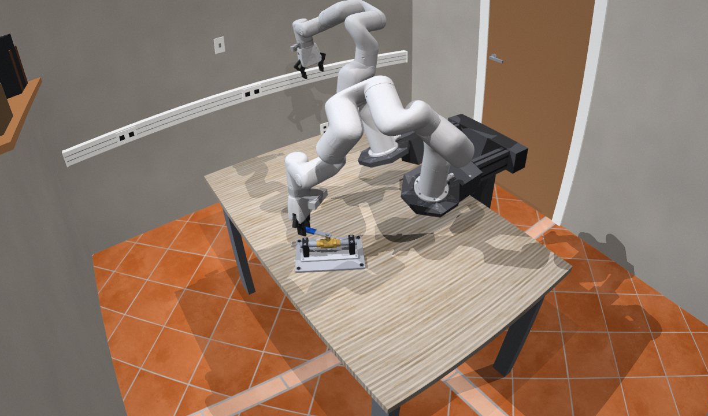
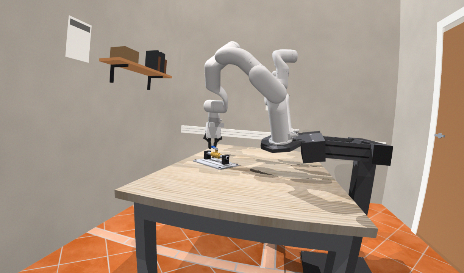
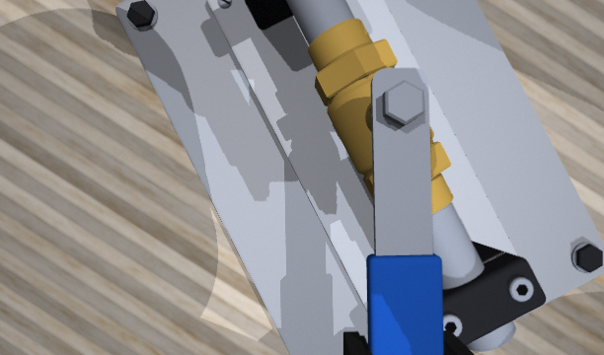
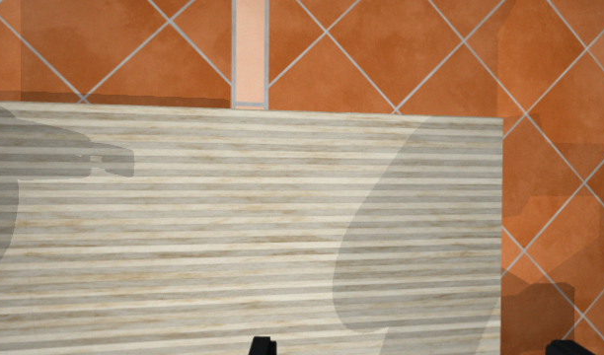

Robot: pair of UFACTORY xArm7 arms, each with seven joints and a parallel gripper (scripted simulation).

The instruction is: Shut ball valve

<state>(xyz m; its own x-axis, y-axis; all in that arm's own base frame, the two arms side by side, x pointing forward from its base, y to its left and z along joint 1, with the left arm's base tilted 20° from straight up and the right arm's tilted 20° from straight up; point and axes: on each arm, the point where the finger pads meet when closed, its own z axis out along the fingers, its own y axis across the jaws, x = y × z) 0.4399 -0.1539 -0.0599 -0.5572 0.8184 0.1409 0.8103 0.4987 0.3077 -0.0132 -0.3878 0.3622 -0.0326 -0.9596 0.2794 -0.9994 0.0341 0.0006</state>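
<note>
The brass ball valve (image 1: 328, 243) (image 2: 215, 154) (image 3: 348, 130) sits in a grey pipe on a grey base plate (image 1: 330, 265) (image 3: 480, 99). Its flat grey lever (image 3: 403, 197) is turned roughly 30 degrees from the pipe's line, neither in line with it nor square across. My left gripper (image 1: 301, 229) (image 2: 212, 146) (image 3: 406, 346) is shut on the lever's blue grip (image 1: 310, 230) (image 3: 406, 296), with a black finger on each side; the fingers are mostly cut off in the left wrist view. My right gripper (image 1: 312, 73) (image 4: 414, 347) is open and empty, high up and away from the valve.
Black pipe clamps (image 1: 305, 247) (image 1: 351, 244) (image 3: 504, 291) stand at both ends of the pipe. The blue grip extends past one clamp, beside it in the left wrist view. The base plate lies near one long edge of the wooden table (image 1: 423, 305) (image 2: 192, 183).
</note>
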